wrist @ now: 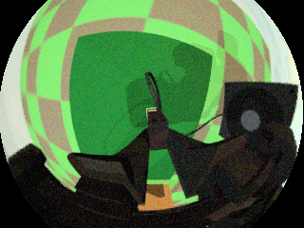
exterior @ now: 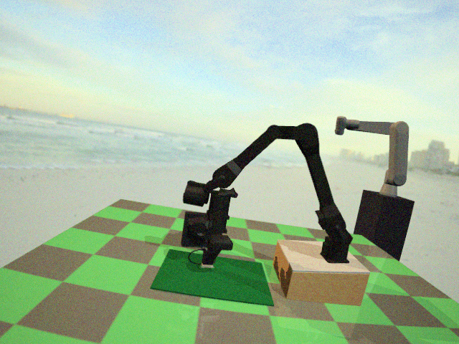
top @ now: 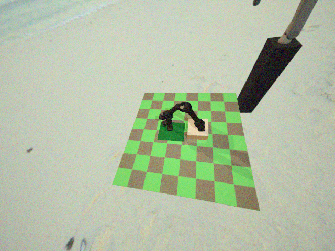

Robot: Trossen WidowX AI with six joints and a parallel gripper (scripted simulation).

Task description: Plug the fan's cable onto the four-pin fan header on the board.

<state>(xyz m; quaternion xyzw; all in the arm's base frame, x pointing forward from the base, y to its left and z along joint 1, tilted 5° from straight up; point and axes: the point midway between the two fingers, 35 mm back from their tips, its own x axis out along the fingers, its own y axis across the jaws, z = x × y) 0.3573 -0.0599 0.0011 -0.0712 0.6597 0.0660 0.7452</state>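
Observation:
The green board point(top: 176, 136) point(exterior: 237, 284) point(wrist: 100, 85) lies flat on the checkered table. A small pale header point(exterior: 207, 266) point(wrist: 151, 109) stands on it, largely covered from above. My gripper point(top: 169, 128) point(exterior: 209, 261) point(wrist: 156, 130) points down and is shut on the dark plug point(wrist: 158, 124), right at the header. Whether the plug is fully seated is hidden by the fingertips. The thin black cable point(exterior: 189, 256) point(wrist: 153, 86) loops up from the plug and runs to the black square fan point(exterior: 193, 230) point(wrist: 250, 119) beside the gripper.
My arm's base stands on a wooden box point(top: 197, 137) point(exterior: 325, 287) beside the board. Behind the checkered table point(exterior: 92, 275) stands a grey arm point(exterior: 398, 155) on a dark pedestal point(top: 267, 72) point(exterior: 384, 222).

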